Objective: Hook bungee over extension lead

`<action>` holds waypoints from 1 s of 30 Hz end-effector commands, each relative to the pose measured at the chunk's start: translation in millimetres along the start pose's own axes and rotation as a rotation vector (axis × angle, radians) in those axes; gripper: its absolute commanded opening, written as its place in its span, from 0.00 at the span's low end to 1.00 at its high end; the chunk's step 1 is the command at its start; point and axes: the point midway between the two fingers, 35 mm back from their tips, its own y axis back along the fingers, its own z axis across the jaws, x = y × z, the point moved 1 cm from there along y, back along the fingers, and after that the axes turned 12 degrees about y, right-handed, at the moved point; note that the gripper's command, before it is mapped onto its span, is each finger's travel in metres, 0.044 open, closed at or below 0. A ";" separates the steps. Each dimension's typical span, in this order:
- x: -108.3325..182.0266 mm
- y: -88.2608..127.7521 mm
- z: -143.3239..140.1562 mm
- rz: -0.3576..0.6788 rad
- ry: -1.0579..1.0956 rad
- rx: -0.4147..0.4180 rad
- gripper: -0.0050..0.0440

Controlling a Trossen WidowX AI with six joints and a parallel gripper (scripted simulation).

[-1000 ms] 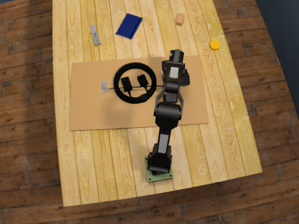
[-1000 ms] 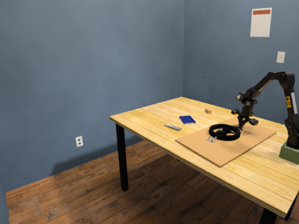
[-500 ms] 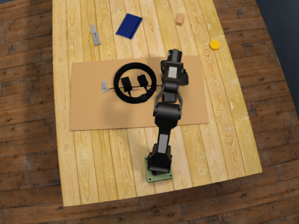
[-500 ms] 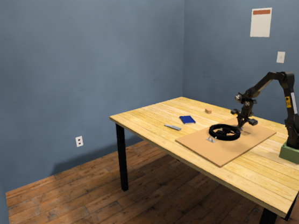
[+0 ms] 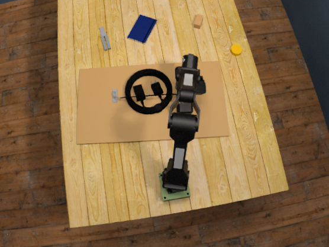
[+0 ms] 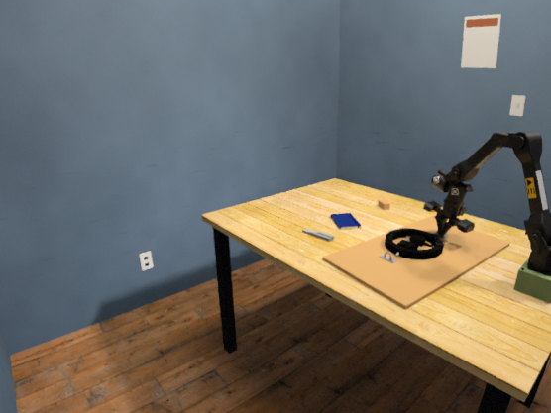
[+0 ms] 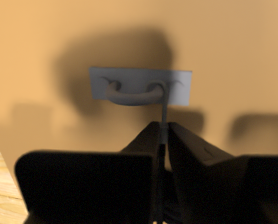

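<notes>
While top view hides it, wrist shows claw (image 7: 163,137) pinching bungee hook (image 7: 164,107), at tie-down eye (image 7: 140,90).

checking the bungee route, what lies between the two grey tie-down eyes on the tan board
In the top view, the black coiled extension lead lies between the visible eye and the arm-hidden one, with the thin bungee across it.

The arm (image 5: 181,122) is matte black with pale grey panels on its links. A yellow label (image 6: 530,187) marks one link, and its green base plate (image 5: 186,194) has corner screws.
</notes>
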 end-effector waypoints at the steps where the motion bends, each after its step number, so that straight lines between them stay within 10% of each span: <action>1: -4.7 6.7 3.4 -0.021 -0.001 -0.019 0.00; 5: -2.1 7.3 5.8 -0.010 0.001 -0.025 0.00; 11: -2.1 7.3 5.8 -0.010 0.001 -0.025 0.40; 19: -2.1 7.3 5.8 -0.010 0.001 -0.025 0.41; 24: -1.5 45.7 42.1 -0.046 0.072 -0.184 0.41; 30: -3.8 82.2 53.0 -0.058 0.056 -0.140 0.41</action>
